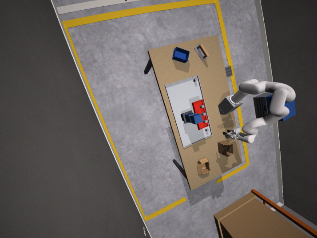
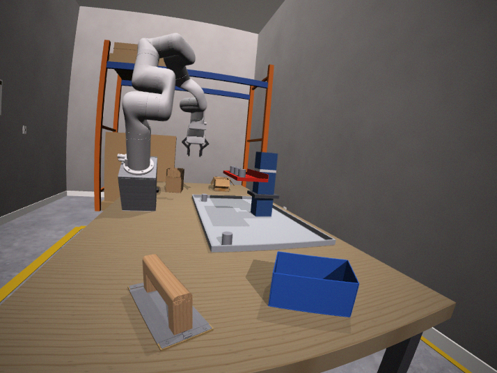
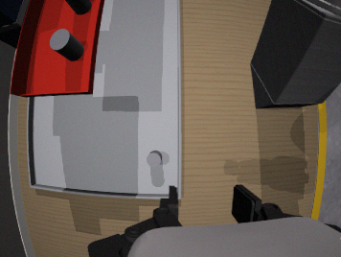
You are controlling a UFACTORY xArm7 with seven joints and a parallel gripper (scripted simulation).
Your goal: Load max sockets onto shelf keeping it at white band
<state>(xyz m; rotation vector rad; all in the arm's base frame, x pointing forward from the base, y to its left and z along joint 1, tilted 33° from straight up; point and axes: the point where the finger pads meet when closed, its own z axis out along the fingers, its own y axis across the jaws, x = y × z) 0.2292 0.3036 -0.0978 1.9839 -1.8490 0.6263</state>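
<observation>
A red shelf [image 2: 246, 175] hangs on a blue post [image 2: 264, 183] at the white band [image 2: 266, 170], above a grey tray [image 2: 257, 223]. Three grey sockets [image 1: 204, 113] stand on the shelf inside its rim; they also show in the wrist view [image 3: 66, 43]. One socket [image 2: 227, 237] stands on the tray's near corner, and another socket [image 2: 204, 197] stands on its far corner, also seen in the wrist view [image 3: 155, 160]. My gripper [image 2: 195, 153] hangs high above the table beside that far corner, partly open and empty; the wrist view [image 3: 206, 202] shows the socket just ahead of the fingers.
The robot base [image 2: 137, 188] stands left of the tray. Two cardboard boxes [image 2: 174, 179] [image 2: 221, 183] sit at the far end. A blue bin [image 2: 312, 282] and a wooden handle on a plate [image 2: 166, 291] sit at the near end. An orange rack [image 2: 184, 76] stands behind.
</observation>
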